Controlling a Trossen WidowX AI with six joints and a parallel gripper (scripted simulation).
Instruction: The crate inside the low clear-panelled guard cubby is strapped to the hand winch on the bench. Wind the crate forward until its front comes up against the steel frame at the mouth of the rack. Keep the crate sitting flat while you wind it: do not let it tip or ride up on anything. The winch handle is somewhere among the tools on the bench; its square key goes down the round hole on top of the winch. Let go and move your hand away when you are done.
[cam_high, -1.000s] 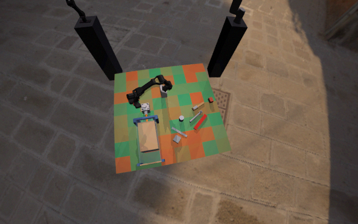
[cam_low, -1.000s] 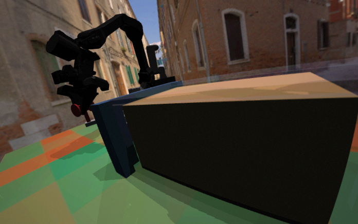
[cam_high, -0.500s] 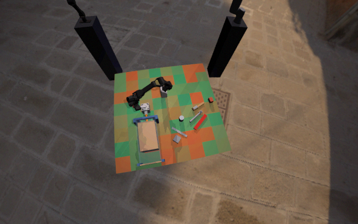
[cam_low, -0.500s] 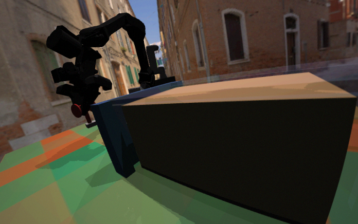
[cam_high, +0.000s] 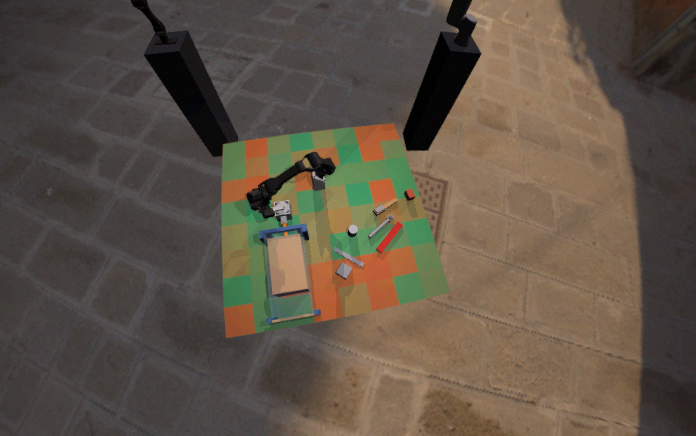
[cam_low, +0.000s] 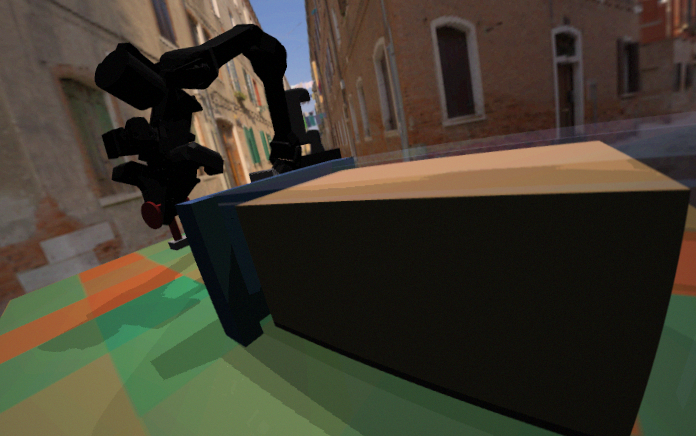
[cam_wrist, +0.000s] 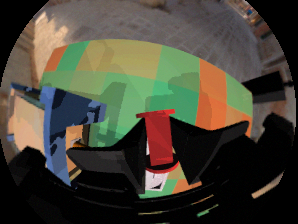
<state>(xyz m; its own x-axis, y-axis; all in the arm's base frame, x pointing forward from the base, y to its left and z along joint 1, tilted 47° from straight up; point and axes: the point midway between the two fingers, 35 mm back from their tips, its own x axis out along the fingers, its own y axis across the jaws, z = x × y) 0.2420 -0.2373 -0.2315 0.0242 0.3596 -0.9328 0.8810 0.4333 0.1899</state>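
My gripper (cam_high: 267, 211) (cam_wrist: 154, 119) is shut on the winch handle's red grip (cam_low: 176, 229) (cam_wrist: 159, 142), beside the winch. The handle's grey arm (cam_low: 177, 243) shows below the grip. The pale winch (cam_high: 285, 206) stands behind the blue frame (cam_high: 282, 229) (cam_low: 220, 267) (cam_wrist: 56, 130). Whether the key is seated in the winch is hidden. An orange strap (cam_high: 285, 225) runs from the winch toward the crate. The tan crate (cam_high: 289, 264) (cam_low: 477, 177) (cam_wrist: 27, 125) looks flat inside the cubby, its front close to the frame; I cannot tell whether they touch.
Right of the cubby lie a grey bar (cam_high: 348, 256), a grey block (cam_high: 344, 270), a white-topped cylinder (cam_high: 352, 230), a grey tool (cam_high: 380, 227), a red bar (cam_high: 389, 236), a wooden-handled brush (cam_high: 385, 206) and a red block (cam_high: 409, 194). A low rail (cam_high: 292, 317) closes the cubby's far end.
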